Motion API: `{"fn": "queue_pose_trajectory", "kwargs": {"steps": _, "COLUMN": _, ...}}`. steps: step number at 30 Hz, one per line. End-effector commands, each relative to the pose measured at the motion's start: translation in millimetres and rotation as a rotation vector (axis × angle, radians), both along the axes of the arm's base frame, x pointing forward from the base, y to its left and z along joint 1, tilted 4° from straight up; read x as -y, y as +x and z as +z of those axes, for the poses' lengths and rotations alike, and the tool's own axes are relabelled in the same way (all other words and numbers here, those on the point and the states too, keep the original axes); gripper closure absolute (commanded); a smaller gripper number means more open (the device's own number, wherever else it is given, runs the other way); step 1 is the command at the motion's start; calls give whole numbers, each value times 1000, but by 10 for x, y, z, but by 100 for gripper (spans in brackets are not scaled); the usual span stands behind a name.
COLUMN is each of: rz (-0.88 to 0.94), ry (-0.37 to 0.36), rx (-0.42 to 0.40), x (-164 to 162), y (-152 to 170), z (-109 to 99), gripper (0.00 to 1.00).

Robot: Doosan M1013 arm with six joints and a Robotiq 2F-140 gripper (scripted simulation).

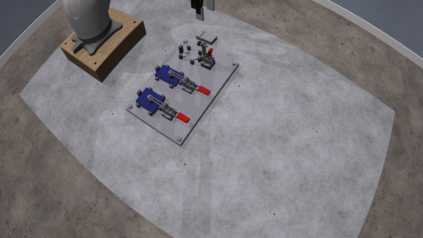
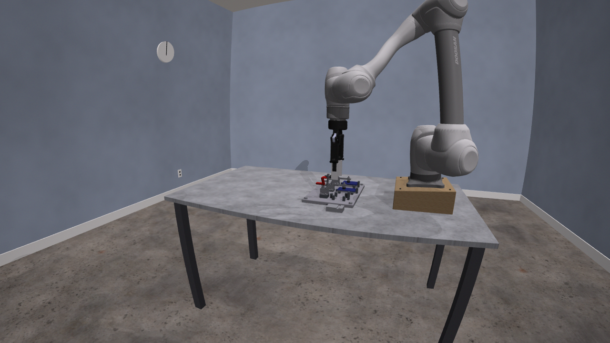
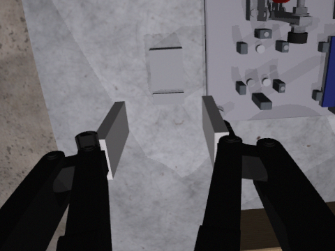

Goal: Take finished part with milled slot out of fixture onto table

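Beside the fixture plate (image 1: pixel 207 100), just off its edge, the finished part (image 1: pixel 206 36) lies flat on the grey worktop (image 1: pixel 295 147), slot facing up. The gripper (image 3: pixel 163 132) hangs above it, its fingers apart with nothing between them. On the plate both blue blanks (image 1: pixel 167 74) (image 1: pixel 149 99) sit in their nests with clamp arms down across them. The third clamp (image 1: pixel 208 57) stands open, red handle raised.

Even, soft light; faint shadows fall on the grey mottled bench (image 1: pixel 266 147). Sharp focus, with edges bowed by wide-angle distortion.
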State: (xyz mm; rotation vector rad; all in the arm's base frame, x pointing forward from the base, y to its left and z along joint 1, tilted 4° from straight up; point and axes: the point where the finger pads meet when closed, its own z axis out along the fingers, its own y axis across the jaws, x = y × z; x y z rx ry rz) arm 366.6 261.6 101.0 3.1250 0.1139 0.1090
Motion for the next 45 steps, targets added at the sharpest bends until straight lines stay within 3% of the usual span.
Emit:
{"fn": "queue_pose_trajectory", "kwargs": {"steps": 1, "rz": 1, "ry": 5, "rx": -3, "x": -25, "y": -22, "z": 107, "gripper": 60}}
{"fn": "queue_pose_trajectory", "kwargs": {"steps": 14, "rz": 2, "ry": 5, "rx": -3, "x": -28, "y": -46, "z": 417, "gripper": 60}}
{"fn": "queue_pose_trajectory", "kwargs": {"steps": 45, "rz": 2, "ry": 5, "rx": -3, "x": -29, "y": -47, "z": 444, "gripper": 60}}
